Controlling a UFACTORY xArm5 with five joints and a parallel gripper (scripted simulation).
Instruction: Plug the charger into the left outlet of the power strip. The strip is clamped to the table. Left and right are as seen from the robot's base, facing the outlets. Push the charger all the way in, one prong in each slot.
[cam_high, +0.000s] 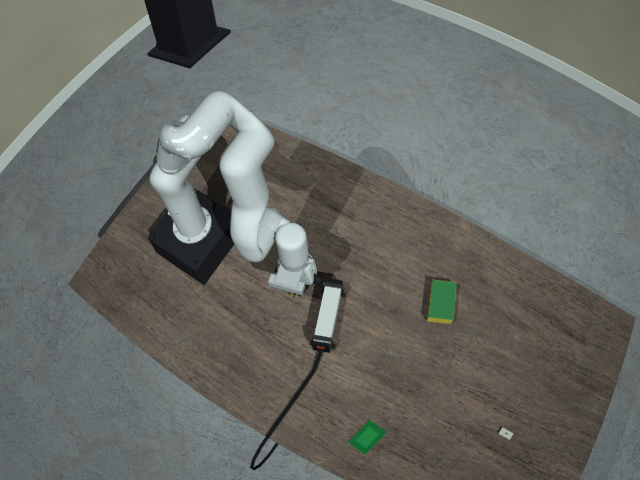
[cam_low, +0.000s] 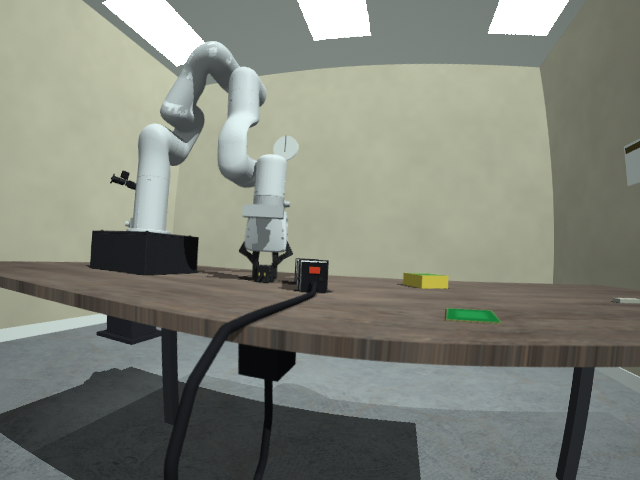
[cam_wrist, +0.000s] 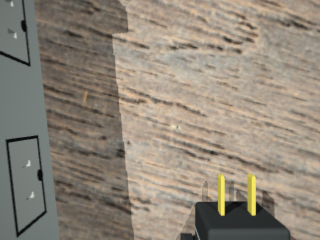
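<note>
The charger (cam_wrist: 241, 220) (cam_low: 264, 272) (cam_high: 294, 295) is a small black block with two yellow prongs. It sits low at the table top, and my gripper (cam_low: 264, 272) (cam_wrist: 240, 232) is shut on it. The power strip (cam_high: 327, 311) (cam_low: 311, 275) (cam_wrist: 22, 150) is a long white bar with black end caps and a red switch. It lies just to one side of the charger. In the wrist view two outlets with their slots show on its grey face at the left edge. The prongs point along the table and are outside the slots.
A thick black cable (cam_high: 289, 408) (cam_low: 217, 341) runs from the strip's switch end off the table edge. A green and yellow sponge block (cam_high: 442, 300) (cam_low: 425, 280), a flat green card (cam_high: 367, 437) (cam_low: 471, 315) and a small white tile (cam_high: 505, 432) lie farther off on the wooden table (cam_high: 206, 335). The arm's black base (cam_high: 190, 246) stands near.
</note>
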